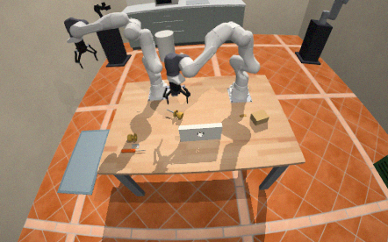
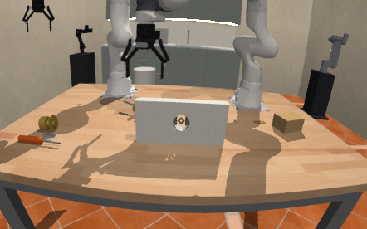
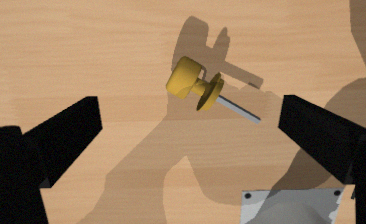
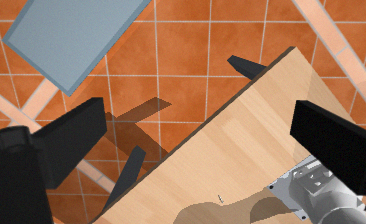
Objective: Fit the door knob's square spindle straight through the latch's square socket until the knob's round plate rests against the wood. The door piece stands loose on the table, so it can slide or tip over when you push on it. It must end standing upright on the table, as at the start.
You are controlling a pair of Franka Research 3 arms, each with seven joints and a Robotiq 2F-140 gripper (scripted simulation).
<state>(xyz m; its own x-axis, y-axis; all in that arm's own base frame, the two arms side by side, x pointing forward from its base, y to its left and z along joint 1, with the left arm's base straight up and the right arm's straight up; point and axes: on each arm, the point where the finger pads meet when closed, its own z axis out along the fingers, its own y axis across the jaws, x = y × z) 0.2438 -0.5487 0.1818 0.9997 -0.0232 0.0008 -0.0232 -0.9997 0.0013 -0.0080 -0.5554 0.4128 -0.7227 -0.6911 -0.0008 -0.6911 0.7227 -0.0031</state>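
The left gripper [image 1: 177,102] [image 2: 144,77] [image 3: 190,112], its 2 fingers spread, hovers above the brass door knob [image 1: 178,115] [image 2: 134,108] [image 3: 184,77], lying between the upright door piece [image 1: 190,135] [image 2: 154,124] and the worktop's [image 1: 260,149] [image 2: 312,166] [image 3: 59,50] [image 4: 219,150] arm-side edge; the right gripper's [image 1: 89,63] [image 2: 39,31] [image 4: 200,116] fingers are spread too.
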